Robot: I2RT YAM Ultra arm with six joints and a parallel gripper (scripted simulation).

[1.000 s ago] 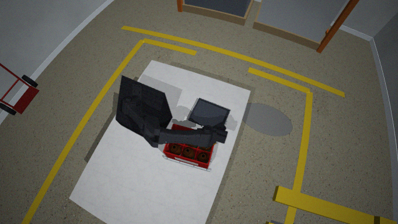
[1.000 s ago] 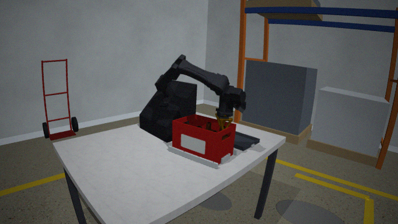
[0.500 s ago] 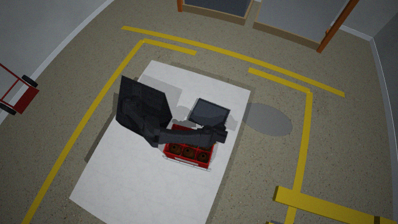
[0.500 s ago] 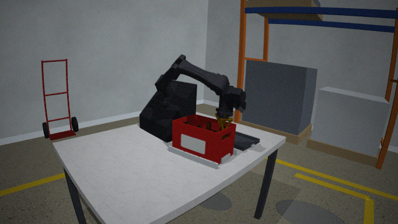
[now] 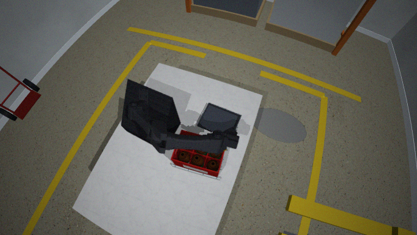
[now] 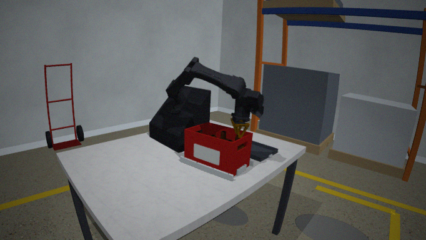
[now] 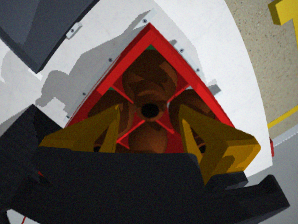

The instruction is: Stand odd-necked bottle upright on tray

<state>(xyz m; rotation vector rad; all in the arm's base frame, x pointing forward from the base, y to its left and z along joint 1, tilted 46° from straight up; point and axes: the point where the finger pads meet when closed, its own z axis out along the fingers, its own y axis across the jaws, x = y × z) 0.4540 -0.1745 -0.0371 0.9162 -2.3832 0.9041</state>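
Nothing delivered: tray (image 5: 219, 117) (image 6: 263, 151) (image 7: 42, 25) holds no bottle. Tool (image 6: 240, 136) (image 7: 149, 110) inside crate (image 5: 213, 172) (image 6: 227, 156) (image 7: 172, 50), fingers apart around neck of corner bottle (image 7: 150, 80), not gripping. Crate level. Whether this is odd neck, cannot tell. Left: grip, lift out, stand on tray, release.

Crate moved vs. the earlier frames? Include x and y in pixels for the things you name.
No, not visibly. In both the top and exterior views, the red crate (image 5: 195, 169) (image 6: 218, 153) (image 7: 112, 82) sits in the same spot against the table (image 5: 137, 190) (image 6: 125, 187) (image 7: 245, 125) edges.
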